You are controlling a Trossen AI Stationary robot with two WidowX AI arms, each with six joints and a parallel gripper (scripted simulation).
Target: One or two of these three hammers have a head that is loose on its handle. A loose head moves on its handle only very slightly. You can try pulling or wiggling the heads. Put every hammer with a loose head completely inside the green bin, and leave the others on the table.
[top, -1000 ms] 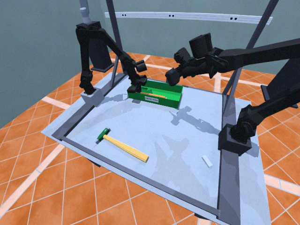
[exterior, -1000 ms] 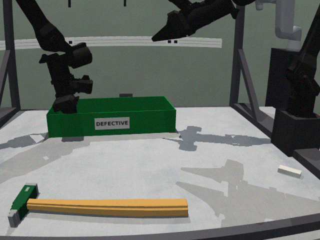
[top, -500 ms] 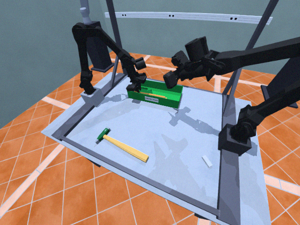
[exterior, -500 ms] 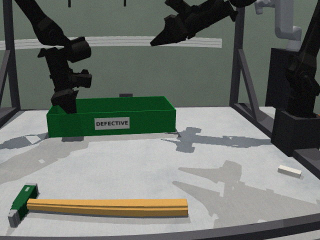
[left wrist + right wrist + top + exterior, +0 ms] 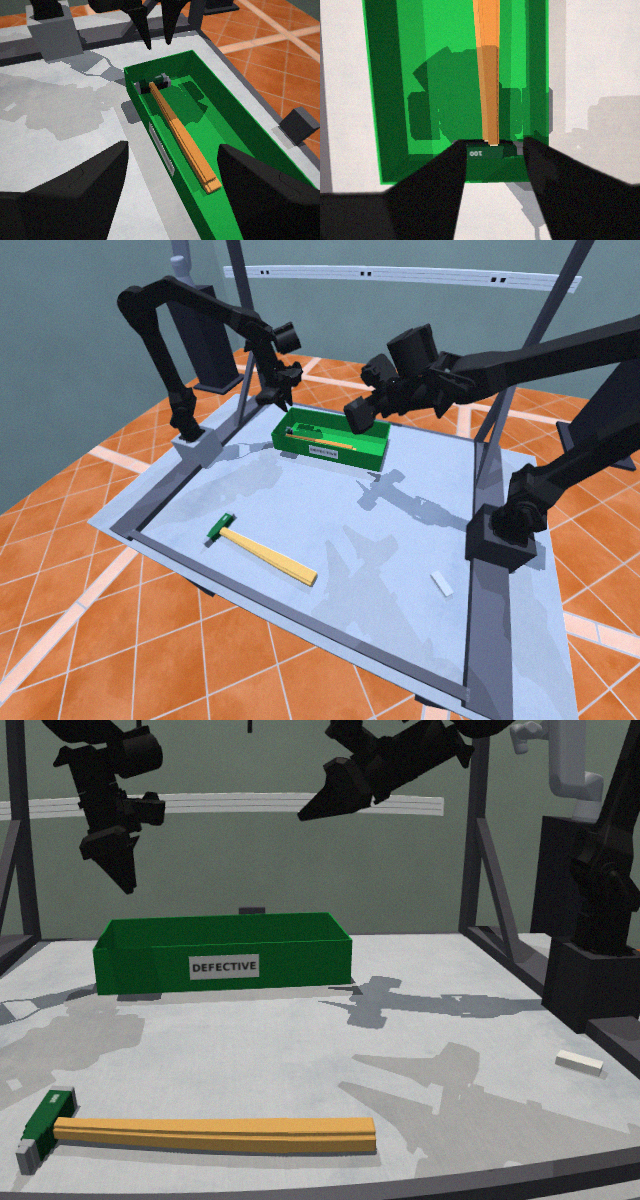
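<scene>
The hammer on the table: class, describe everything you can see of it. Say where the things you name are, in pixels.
The hammer (image 5: 268, 556) (image 5: 214, 1134) lies flat on the pale table (image 5: 310, 493) (image 5: 232, 1045), outside the green bin (image 5: 356, 458) (image 5: 305, 968) (image 5: 257, 122) (image 5: 386, 100). Its green head has grey ends and a small pale marking. The straight, yellowish handle looks wooden, with a lengthwise line along its side and a squared end. No gripper touches it. Whether its head is loose cannot be seen.
</scene>
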